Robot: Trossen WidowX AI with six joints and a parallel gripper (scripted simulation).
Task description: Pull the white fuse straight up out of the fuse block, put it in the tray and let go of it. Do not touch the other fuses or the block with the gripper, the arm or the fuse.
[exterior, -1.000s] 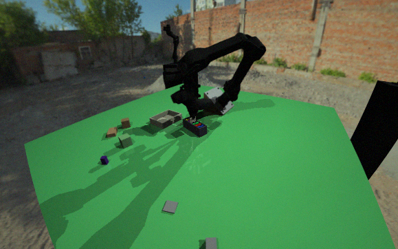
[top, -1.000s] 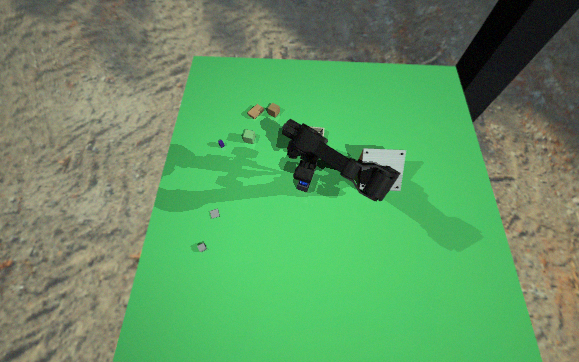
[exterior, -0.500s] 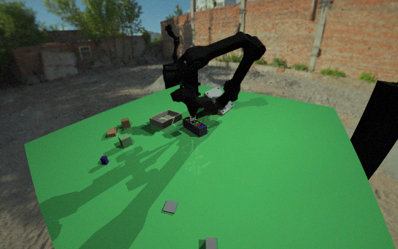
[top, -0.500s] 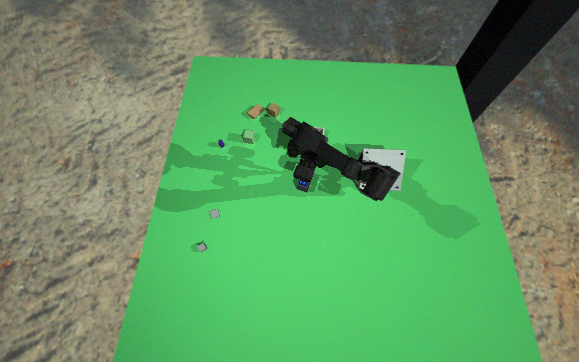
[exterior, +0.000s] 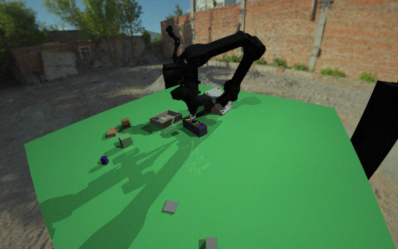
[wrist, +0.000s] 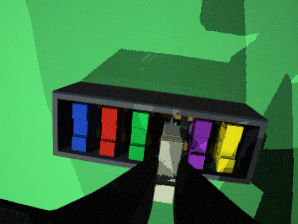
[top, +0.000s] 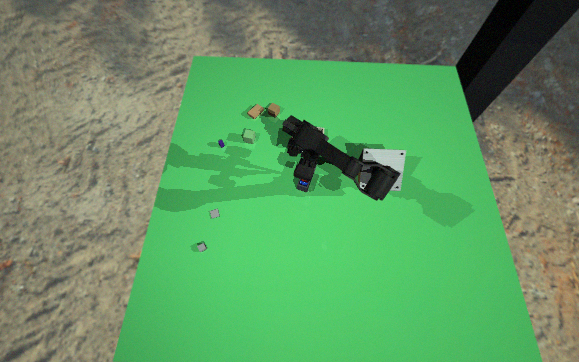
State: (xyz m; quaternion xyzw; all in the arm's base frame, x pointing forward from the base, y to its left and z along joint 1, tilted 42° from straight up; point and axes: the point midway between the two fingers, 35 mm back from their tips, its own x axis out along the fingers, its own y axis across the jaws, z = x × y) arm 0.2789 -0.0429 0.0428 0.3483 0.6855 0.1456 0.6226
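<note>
Wrist view, nearest first: the two dark fingers of the gripper [exterior: 192,113] [wrist: 168,172] are drawn nearly together, with only the thickness of the white fuse [exterior: 192,117] [wrist: 170,150] between them. They grip it by its sides, a hold that suits a straight pull, since it leaves the fuse's lower end free to slide out. The fuse stands over its place in the row, between the green fuse [wrist: 138,136] and the purple fuse [wrist: 200,142]; whether its foot is wholly out of the fuse block [exterior: 195,128] [wrist: 150,106] I cannot tell, though it looks raised above its neighbours. Those neighbours are close on both sides, so the lift probably needs to stay vertical until fuse and fingertips are well above the rim.

Farther along the row, the yellow fuse [wrist: 230,145] sits beyond the purple one, and the red fuse [wrist: 108,131] and blue fuse [wrist: 79,127] fill the other end, all seated in the block.

Beyond, in the exterior view, the tray [exterior: 159,122] lies near the block but apart from it, which should make the carry short. Its open top favours lowering the fuse inside before letting go. Going across too early could knock the purple or yellow fuse.
</note>
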